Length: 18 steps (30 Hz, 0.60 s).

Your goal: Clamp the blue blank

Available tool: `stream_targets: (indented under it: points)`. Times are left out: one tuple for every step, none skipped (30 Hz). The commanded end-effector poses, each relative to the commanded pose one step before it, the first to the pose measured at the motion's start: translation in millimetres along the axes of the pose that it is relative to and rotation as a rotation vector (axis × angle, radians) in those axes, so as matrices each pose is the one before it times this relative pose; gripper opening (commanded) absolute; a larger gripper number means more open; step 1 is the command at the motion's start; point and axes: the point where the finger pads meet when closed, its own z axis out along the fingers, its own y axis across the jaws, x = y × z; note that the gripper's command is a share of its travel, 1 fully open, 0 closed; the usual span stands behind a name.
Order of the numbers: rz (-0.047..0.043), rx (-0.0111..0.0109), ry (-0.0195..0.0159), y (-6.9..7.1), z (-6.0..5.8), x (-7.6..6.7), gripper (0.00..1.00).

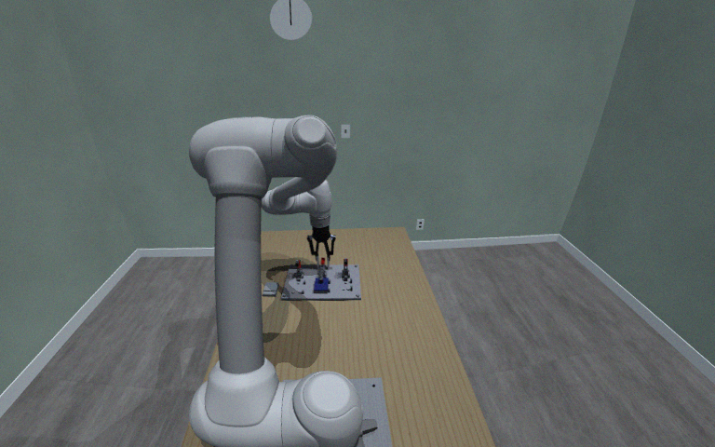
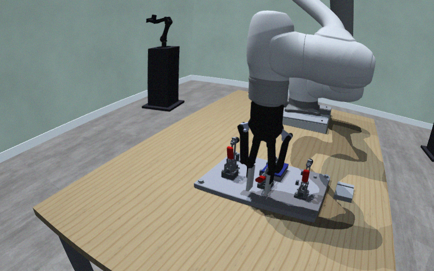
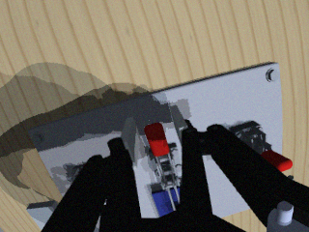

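The blue blank [image 2: 275, 173] lies in the middle nest of the grey fixture plate [image 2: 261, 189]; it also shows in the top view [image 1: 321, 285] and the wrist view [image 3: 164, 203]. The middle clamp's red handle [image 2: 260, 178] lies low, pointing away from the blank, and shows in the wrist view [image 3: 156, 141] too. My gripper [image 2: 257, 187] hangs straight down over it, fingers a little apart on either side of the handle with small gaps, holding nothing. The grey finished part [image 2: 343, 191] lies on the table beside the plate; I cannot see its slot.
The two outer clamps stand with red handles upright, one on the left [image 2: 230, 152] and one on the right [image 2: 305, 175], close to my fingers. The arm's base mount [image 2: 305, 119] stands behind the plate. A black pedestal [image 2: 163, 76] stands on the floor.
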Motion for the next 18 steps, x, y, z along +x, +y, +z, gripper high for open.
stream_targets:
  points:
    - [-0.00003,0.00018,0.00015,-0.04,-0.18,0.01,0.28]
    - [0.00000,0.00000,0.00000,0.00,0.00,0.00,0.28]
    - [0.00000,0.00000,0.00000,0.00,0.00,0.00,0.28]
    - [0.00000,0.00000,0.00000,0.00,0.00,0.00,0.28]
    - [0.00000,0.00000,0.00000,0.00,0.00,0.00,0.28]
    - [0.00000,0.00000,0.00000,0.00,0.00,0.00,0.28]
    - [0.00000,0.00000,0.00000,0.00,0.00,0.00,0.28]
    - [0.00000,0.00000,0.00000,0.00,0.00,0.00,0.28]
    - [0.00000,0.00000,0.00000,0.00,0.00,0.00,0.28]
    - [0.00000,0.00000,0.00000,0.00,0.00,0.00,0.28]
    - [0.00000,0.00000,0.00000,0.00,0.00,0.00,0.28]
    - [0.00000,0.00000,0.00000,0.00,0.00,0.00,0.28]
    - [0.00000,0.00000,0.00000,0.00,-0.07,0.00,0.28]
    - [0.00000,0.00000,0.00000,0.00,-0.47,0.00,0.28]
    - [0.00000,0.00000,0.00000,0.00,-1.13,0.00,0.28]
    - [0.00000,0.00000,0.00000,0.00,0.00,0.00,0.28]
    - [0.00000,0.00000,0.00000,0.00,0.00,0.00,0.28]
    - [0.00000,0.00000,0.00000,0.00,-1.94,-0.01,0.28]
